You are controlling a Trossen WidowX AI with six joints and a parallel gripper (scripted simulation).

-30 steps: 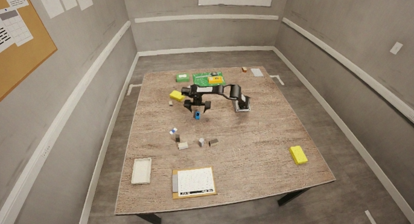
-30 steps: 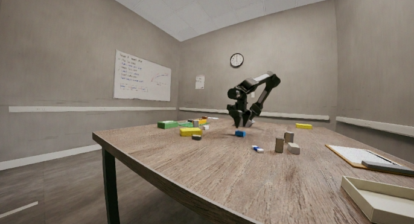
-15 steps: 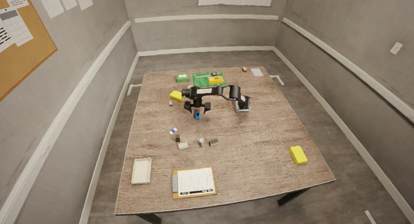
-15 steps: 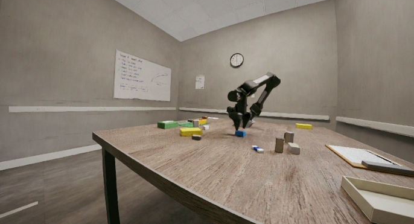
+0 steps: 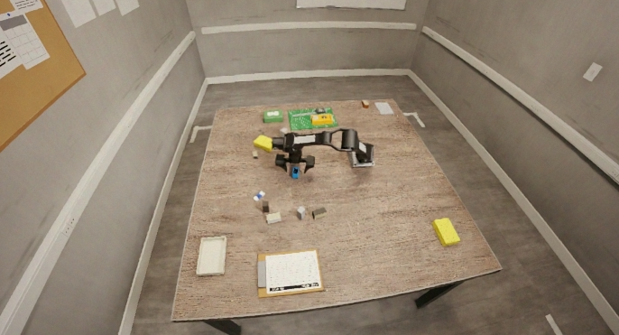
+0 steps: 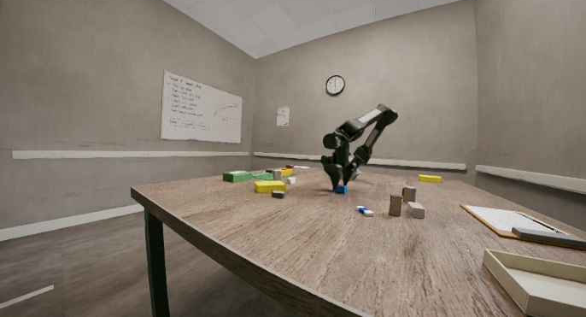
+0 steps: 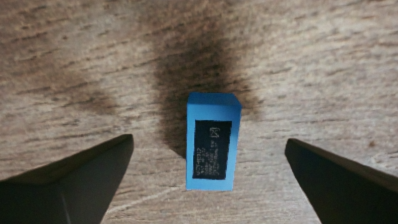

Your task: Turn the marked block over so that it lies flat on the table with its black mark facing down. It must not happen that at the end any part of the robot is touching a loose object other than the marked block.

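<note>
Your gripper [image 7: 210, 165] hangs spread wide and grasps nothing, directly above the blue marked block [image 7: 212, 141], which lies flat on the counter [image 5: 370, 221] with its black mark [image 7: 212, 149] facing up. In the wrist view the block sits centred between the two fingers, well apart from both. Its long axis runs up-down in that view, across the line joining the fingertips, so the closing stroke should meet the long side faces. In the top view the block [image 5: 294, 172] lies between the arm's base [image 5: 366, 163] and the small grey blocks [image 5: 301, 212] nearer the front edge. Judgement: a straight descent should suffice for the grasp.
</note>
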